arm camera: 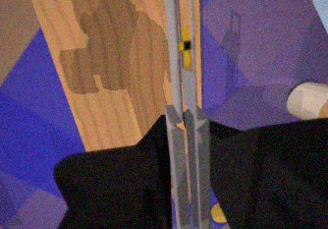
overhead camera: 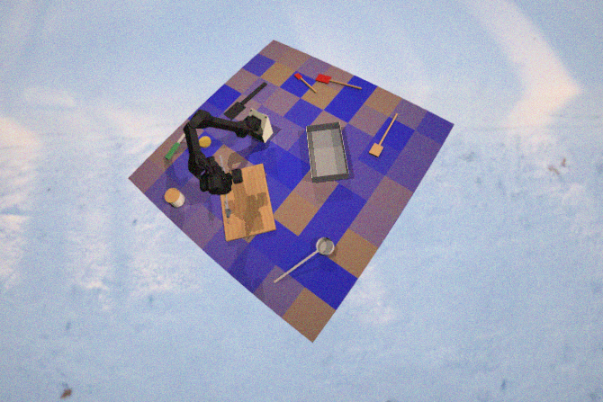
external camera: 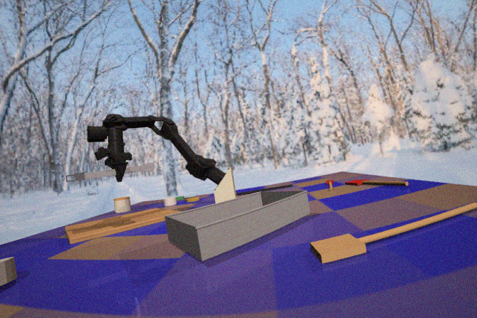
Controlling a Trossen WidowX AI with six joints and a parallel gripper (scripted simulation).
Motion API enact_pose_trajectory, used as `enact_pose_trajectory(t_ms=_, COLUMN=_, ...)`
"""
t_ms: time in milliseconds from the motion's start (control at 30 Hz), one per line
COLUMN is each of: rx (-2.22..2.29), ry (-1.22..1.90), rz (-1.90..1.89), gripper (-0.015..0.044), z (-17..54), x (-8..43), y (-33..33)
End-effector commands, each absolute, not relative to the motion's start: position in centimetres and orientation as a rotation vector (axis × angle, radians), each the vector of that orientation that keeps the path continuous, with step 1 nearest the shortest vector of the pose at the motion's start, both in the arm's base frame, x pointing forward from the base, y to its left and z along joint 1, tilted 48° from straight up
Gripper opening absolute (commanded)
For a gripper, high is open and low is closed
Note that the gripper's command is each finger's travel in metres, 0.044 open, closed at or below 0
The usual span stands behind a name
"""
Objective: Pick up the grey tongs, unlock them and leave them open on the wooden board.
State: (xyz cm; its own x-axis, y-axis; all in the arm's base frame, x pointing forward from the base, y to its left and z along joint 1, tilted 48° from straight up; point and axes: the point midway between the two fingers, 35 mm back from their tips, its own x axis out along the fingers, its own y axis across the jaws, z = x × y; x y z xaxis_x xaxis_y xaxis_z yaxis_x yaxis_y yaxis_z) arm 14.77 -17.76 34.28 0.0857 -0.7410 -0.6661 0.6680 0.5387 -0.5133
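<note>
Wrist view: my fingers gripped the grey tongs, near level, above the wooden board. Pick-up done; lock state unclear; laying open below the fingers remained.

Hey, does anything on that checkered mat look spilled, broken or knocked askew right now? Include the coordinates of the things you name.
Nothing looks spilled or broken. The roasting tin (overhead camera: 327, 178) (external camera: 238, 232) stands upright, and the wooden board (overhead camera: 264, 216) (external camera: 119, 223) (arm camera: 105, 128) lies flat. The grey tongs (external camera: 95, 174) (arm camera: 189, 88) hang above the board in the pincer (external camera: 119, 177), which fits the job.
</note>
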Motion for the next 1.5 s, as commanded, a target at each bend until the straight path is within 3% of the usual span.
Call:
enact_pose_trajectory(t_ms=0, rx=-0.083, ry=1.053, rz=-1.045, gripper=-0.0150, z=33.8, x=15.1, y=-18.2)
enact_pose_trajectory(t_ms=1467, rx=-0.087, ry=1.050, rz=-1.046, gripper=-0.0150, z=29.3, x=15.9, y=-23.3)
